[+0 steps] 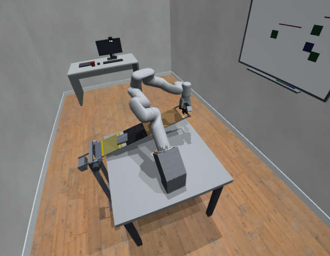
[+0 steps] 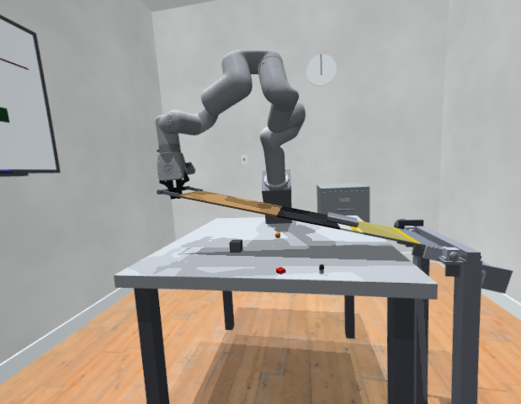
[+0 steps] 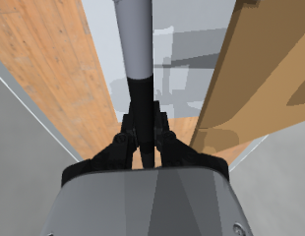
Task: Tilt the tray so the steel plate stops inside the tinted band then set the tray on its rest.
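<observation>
So the gripper (image 2: 177,189) is clamped down on the tray's handle bar (image 3: 141,74), fingers pinching the dark rod from both sides, out past the far left corner of the table (image 2: 164,271) as the exterior view has it. From there the tray (image 2: 234,202) runs long and straight, sloping downhill away from the gripper toward its hinged stand (image 2: 462,261) off the right edge. The steel plate (image 2: 342,218) sits way down at the low end, on the dark stretch, its front edge just touching the yellow tinted band (image 2: 384,231), as far as I can tell. I'd guess it needs to slide a bit further along that same axis, so the slope matters.
</observation>
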